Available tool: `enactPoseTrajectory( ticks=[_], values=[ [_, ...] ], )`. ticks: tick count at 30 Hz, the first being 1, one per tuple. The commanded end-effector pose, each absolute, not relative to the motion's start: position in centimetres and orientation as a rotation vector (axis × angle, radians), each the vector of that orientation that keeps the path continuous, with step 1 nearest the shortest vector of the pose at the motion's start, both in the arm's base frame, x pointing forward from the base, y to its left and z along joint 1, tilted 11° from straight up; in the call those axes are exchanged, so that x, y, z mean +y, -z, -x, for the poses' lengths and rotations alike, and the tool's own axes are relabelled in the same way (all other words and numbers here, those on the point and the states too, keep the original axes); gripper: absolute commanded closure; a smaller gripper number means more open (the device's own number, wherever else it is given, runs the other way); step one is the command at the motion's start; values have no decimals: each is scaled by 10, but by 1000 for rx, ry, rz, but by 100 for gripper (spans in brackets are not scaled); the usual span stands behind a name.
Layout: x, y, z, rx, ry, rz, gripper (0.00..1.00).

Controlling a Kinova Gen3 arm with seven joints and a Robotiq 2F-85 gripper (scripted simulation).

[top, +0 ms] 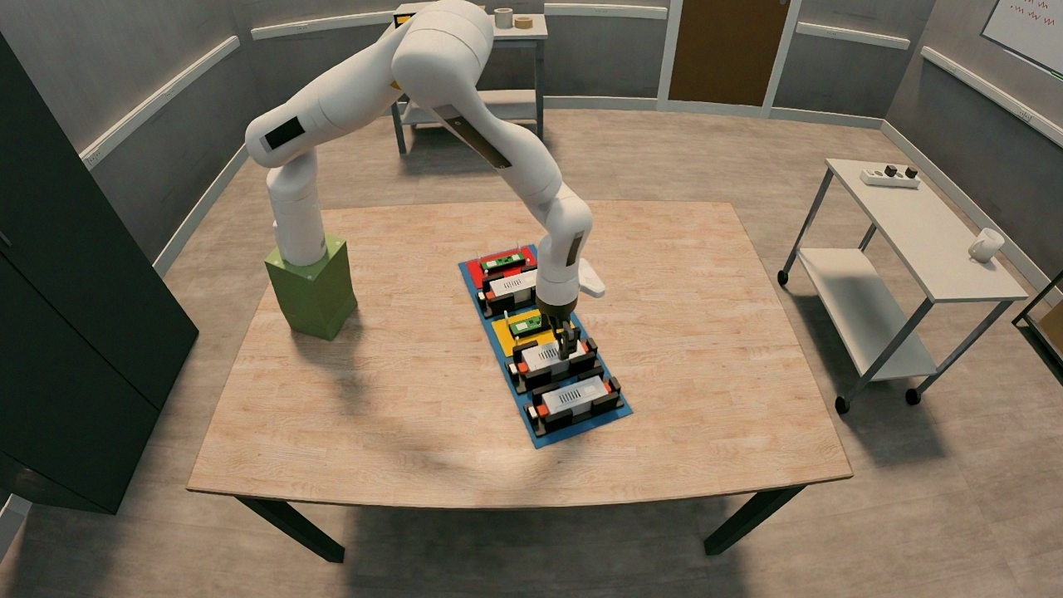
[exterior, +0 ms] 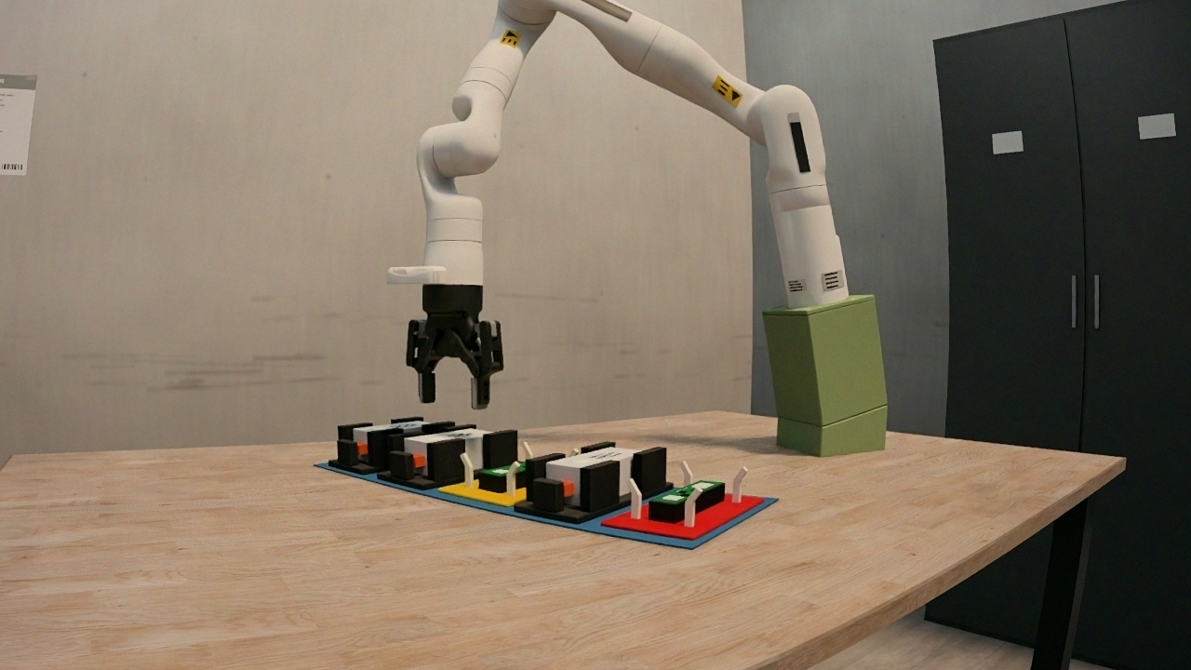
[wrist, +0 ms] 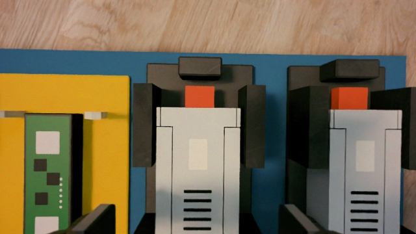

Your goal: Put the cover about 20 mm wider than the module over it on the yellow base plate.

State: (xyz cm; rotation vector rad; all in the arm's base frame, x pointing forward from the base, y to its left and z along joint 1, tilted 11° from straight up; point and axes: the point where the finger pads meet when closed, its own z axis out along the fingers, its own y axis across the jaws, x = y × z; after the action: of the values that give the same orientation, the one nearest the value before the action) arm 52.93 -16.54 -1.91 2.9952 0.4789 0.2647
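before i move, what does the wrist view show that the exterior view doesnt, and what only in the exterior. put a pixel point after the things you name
Only the wrist view: the pale rectangular label on the middle cover point(exterior: 449, 444) point(wrist: 198, 182).

Only the exterior view: the red plate point(exterior: 732, 518) and the green pedestal point(exterior: 825, 374).

Both: the open claw point(exterior: 453, 398) point(wrist: 197, 222), the yellow plate point(exterior: 475, 494) point(wrist: 107, 88) and its module point(exterior: 501, 478) point(wrist: 47, 188).
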Motion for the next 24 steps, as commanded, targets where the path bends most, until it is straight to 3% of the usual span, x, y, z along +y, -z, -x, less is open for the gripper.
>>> enactPoseTrajectory(
  ticks=[1, 24],
  values=[
    [-166, 18, -530, 479, -267, -2994, 0],
    [-166, 28, -532, 479, -267, -2994, 0]
  ],
)
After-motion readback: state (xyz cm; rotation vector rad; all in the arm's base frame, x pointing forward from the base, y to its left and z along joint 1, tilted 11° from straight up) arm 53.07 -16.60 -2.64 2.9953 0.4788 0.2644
